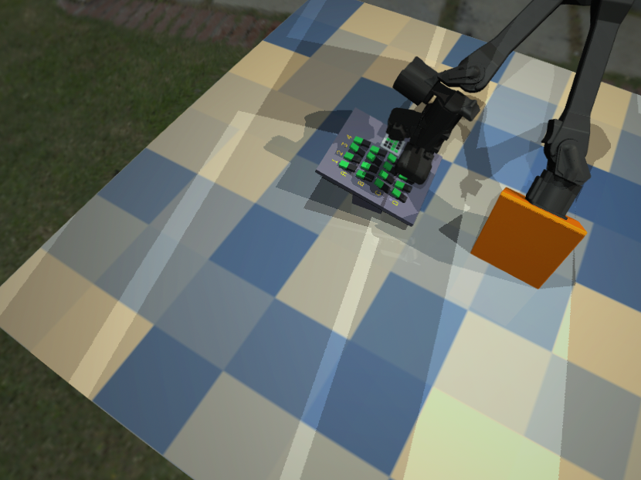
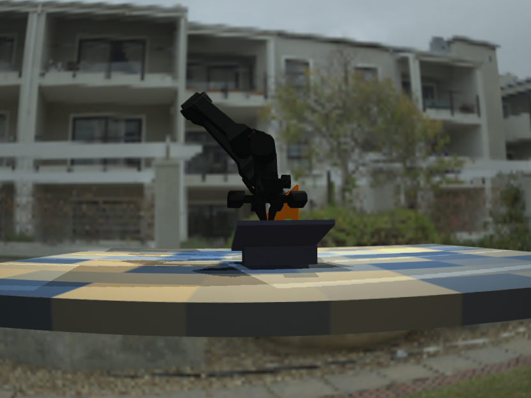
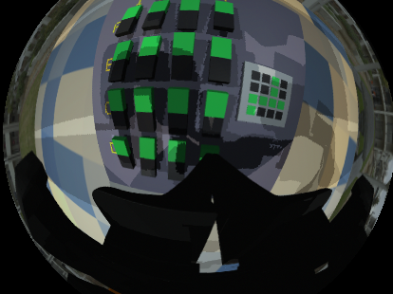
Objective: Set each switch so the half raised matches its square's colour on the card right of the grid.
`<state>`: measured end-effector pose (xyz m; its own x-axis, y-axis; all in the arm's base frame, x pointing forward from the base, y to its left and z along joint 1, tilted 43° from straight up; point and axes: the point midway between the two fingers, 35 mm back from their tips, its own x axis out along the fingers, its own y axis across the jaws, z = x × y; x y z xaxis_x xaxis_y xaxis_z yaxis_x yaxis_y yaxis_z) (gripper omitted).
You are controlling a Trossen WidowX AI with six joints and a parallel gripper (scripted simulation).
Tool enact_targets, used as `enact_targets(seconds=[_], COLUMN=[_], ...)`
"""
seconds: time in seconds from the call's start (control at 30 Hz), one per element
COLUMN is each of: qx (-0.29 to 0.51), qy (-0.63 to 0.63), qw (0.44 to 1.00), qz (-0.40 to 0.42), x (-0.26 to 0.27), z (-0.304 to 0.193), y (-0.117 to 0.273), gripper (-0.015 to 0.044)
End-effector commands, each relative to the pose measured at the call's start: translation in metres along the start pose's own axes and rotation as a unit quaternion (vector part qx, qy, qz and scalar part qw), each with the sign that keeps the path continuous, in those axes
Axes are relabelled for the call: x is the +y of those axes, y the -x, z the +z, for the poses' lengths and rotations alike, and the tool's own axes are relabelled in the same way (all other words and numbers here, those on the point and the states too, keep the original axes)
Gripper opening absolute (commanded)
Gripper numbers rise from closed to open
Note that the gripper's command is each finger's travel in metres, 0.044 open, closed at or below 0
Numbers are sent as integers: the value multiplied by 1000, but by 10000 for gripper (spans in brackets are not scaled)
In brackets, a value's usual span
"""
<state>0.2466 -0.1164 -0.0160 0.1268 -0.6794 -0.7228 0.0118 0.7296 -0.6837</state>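
Observation:
The grey-purple switch panel (image 1: 355,120) (image 2: 283,234) (image 3: 280,31) is tilted on a dark stand. It bears rows A to D and columns 1 to 4 of green and dark switches. The card (image 1: 392,143) (image 3: 242,107) lies beside column 4. Its rows, far to near, read dark, dark, green, dark; the same again; all green; then green, dark, dark, dark. My gripper (image 2: 267,217) (image 3: 211,159) is shut and empty, its tips low over the near row at switch D4 (image 3: 209,151), which they mostly hide. Contact cannot be told. Which ends are raised is hard to judge on several switches.
An orange block (image 1: 526,240) (image 2: 288,212) stands at the arm's base, beyond the panel's near side. The arm reaches over the panel from there, and its body hides part of the panel in the top view. The panel stands on a blue and tan checkered table (image 1: 181,384) (image 2: 247,290).

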Motion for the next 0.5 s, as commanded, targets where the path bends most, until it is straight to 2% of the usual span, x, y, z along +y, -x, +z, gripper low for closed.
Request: enact_targets(seconds=[0.0, 0.47], qx=[-1, -1], qy=[1, 1], qw=[1000, 1000], qz=[3, 3], x=[1, 1], z=[0, 0], y=[0, -2], gripper=[0, 0])
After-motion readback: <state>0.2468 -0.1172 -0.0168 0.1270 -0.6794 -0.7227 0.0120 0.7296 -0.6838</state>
